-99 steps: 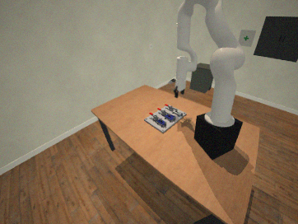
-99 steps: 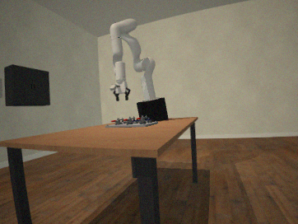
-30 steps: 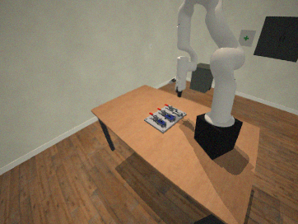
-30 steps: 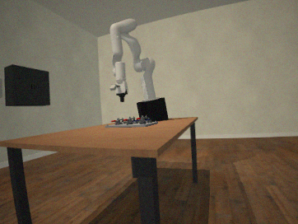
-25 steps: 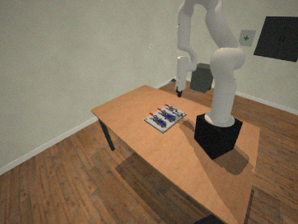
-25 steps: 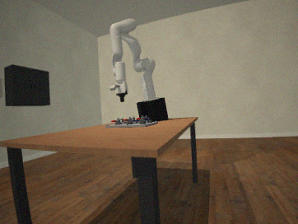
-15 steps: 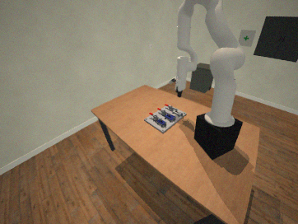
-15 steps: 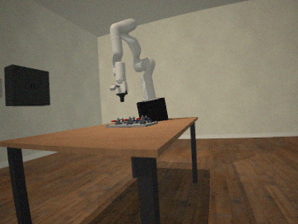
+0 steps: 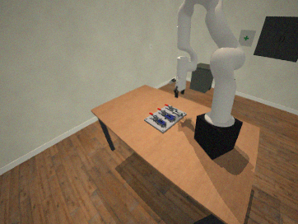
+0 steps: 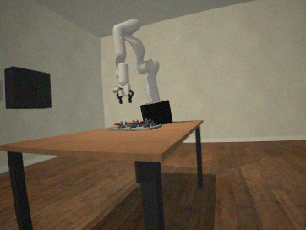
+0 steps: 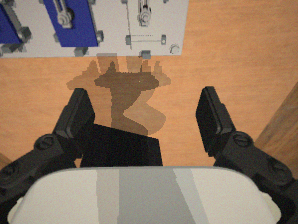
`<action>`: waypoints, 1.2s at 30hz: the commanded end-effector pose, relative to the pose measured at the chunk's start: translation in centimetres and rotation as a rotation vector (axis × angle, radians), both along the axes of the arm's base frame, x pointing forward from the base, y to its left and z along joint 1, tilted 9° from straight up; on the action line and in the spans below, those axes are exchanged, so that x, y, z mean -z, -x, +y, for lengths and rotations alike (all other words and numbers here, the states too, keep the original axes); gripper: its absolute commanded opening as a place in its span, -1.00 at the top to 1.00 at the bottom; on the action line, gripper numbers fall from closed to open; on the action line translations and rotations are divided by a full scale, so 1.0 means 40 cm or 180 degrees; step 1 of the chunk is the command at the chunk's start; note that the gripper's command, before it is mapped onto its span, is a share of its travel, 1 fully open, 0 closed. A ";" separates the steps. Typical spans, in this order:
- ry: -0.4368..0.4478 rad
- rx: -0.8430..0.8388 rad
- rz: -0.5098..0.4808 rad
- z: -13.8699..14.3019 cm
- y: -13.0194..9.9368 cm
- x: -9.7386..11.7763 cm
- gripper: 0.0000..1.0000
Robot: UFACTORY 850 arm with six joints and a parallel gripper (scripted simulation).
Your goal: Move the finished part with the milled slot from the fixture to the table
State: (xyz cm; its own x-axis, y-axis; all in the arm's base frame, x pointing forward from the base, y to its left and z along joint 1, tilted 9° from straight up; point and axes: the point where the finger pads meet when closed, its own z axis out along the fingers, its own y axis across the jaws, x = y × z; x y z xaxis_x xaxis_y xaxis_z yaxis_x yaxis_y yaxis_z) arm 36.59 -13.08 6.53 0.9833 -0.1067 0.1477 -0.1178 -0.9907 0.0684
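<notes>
Above the far side of the table (image 9: 136, 105), in the top view, the gripper (image 9: 177, 91) hung high and well apart from the fixture (image 9: 165, 118), which lay flat near the arm's black base (image 9: 217, 135); two blue blanks showed on the plate, but the parts were too small there to sort out. From the exterior view the gripper (image 10: 123, 97) stood well above the fixture (image 10: 134, 126), fingers spread and nothing between them, so by my judgement the task was at its opening step: the approach, with the slotted part not yet touched. Looking down through the wrist view, the open gripper (image 11: 149, 119) framed bare table, with the fixture's edge (image 11: 183, 30) just ahead. Two blue blanks (image 11: 70, 22) sat in their nests to the left, and the finished part (image 11: 145, 17), grey and unpainted, lay in the right-hand nest, its clamp (image 11: 145, 10) apparently on it. Its long axis seemed to run away from the camera, toward the top of the frame, though that end was cut off. Next, I judged, the gripper needed to move forward over that nest and descend, with the clamp freed before lifting.
</notes>
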 end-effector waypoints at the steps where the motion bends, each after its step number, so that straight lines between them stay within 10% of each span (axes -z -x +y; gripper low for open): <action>1: 0.0001 0.0000 -0.0004 0.000 -0.001 -0.001 -1.00; 32: 0.0001 0.0000 -0.0004 0.000 -0.001 -0.001 -1.00; 33: 0.0001 0.0000 -0.0004 0.000 -0.001 -0.001 0.05; 36: 0.0001 0.0000 -0.0004 0.000 -0.001 -0.001 0.05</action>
